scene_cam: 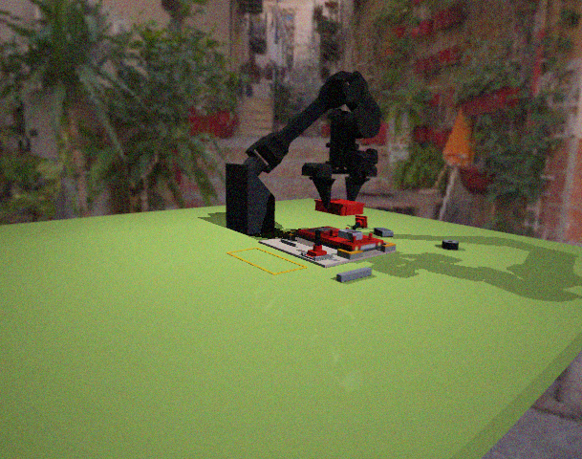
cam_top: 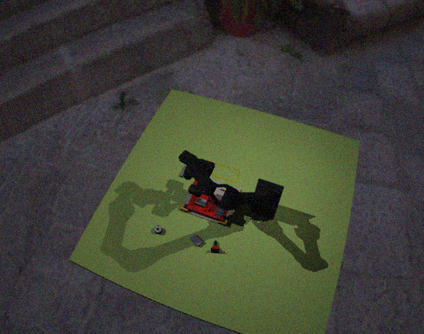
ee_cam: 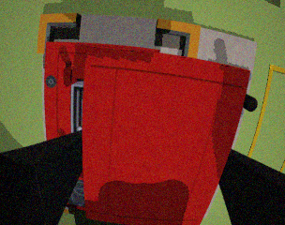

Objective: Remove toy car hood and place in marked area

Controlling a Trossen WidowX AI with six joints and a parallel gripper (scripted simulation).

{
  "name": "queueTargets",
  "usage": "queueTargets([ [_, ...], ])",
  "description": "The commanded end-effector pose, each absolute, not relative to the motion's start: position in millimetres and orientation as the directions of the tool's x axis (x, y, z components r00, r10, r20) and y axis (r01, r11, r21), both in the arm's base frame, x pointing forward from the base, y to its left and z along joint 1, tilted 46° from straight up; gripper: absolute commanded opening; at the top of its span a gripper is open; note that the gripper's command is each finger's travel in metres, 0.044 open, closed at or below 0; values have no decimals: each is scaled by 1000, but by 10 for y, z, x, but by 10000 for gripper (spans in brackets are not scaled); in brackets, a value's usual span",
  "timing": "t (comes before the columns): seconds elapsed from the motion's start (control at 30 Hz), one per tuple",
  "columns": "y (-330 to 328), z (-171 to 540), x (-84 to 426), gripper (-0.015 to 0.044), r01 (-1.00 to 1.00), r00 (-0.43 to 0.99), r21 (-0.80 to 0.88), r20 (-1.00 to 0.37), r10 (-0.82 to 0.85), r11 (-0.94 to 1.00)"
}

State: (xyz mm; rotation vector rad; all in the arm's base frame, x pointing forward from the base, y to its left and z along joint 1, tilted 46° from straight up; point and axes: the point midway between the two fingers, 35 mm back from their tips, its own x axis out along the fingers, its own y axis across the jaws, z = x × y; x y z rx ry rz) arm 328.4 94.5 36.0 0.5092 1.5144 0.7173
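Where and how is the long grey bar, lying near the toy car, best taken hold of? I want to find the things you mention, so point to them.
The long grey bar (cam_top: 183, 171) (scene_cam: 354, 274) is probably best gripped at its middle, coming from straight above, across its two long sides: it lies flat, narrow and low, with straight sides.

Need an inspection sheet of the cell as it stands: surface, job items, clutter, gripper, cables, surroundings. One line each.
Surface: lime-green table top, shadows across it.
Job's things: red plastic hood held above the red toy car; marked area, a thin yellow outline, beside the car's pale baseplate, nothing seen inside.
Clutter: grey block, longer grey bar, small dark wheel-like disc, small red-and-black piece, all off the baseplate.
Gripper: black parallel-jaw gripper shut on the hood.
Cables: nothing seen.
Surroundings: potted plants, stone paving, orange parasol.
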Motion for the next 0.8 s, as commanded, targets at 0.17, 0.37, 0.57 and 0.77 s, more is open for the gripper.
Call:
queueTargets([
  [0.17,508,-25,3369,0,-109,-75,693,-721,689,713],
  [0.37,235,-274,3364,0,-111,-75,692,-722,688,713],
  [0.57,-28,-524,3318,0,-114,-77,695,-719,691,710],
  [0.77,-276,-773,3232,0,-117,-79,702,-712,698,702],
])
